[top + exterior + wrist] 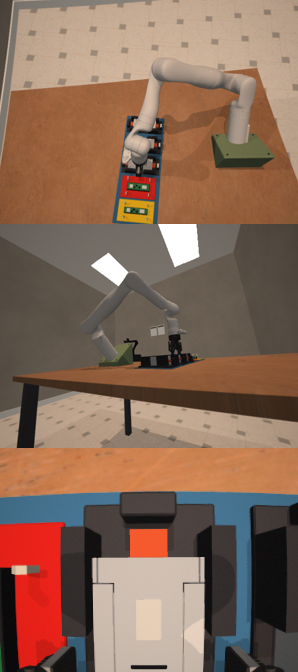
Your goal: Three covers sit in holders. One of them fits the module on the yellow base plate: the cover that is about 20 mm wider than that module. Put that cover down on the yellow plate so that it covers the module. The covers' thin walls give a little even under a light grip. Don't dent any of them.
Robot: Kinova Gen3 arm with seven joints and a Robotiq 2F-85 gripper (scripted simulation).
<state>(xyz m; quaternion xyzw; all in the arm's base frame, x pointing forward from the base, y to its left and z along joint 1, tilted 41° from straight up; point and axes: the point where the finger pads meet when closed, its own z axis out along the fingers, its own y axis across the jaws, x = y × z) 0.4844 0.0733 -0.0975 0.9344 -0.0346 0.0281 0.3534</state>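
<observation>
Beside the red plate (124, 188), the tool (139, 171) hangs spread wide over a grey cover (148, 613); dark holder (77, 578) walls flank it.

The table (68, 142) looked like reddish-brown wood, with fine grain and a soft sheen. The arm (191, 74) had a smooth, pale grey shell, matt like moulded plastic. Its base (262, 159) was flat olive green, without shine. The holders (220, 573) were dull black, perhaps plastic; the close view was too blurred to be sure. The cover (150, 598) was plain light grey and matt. The floor (109, 41) looked tiled.
</observation>
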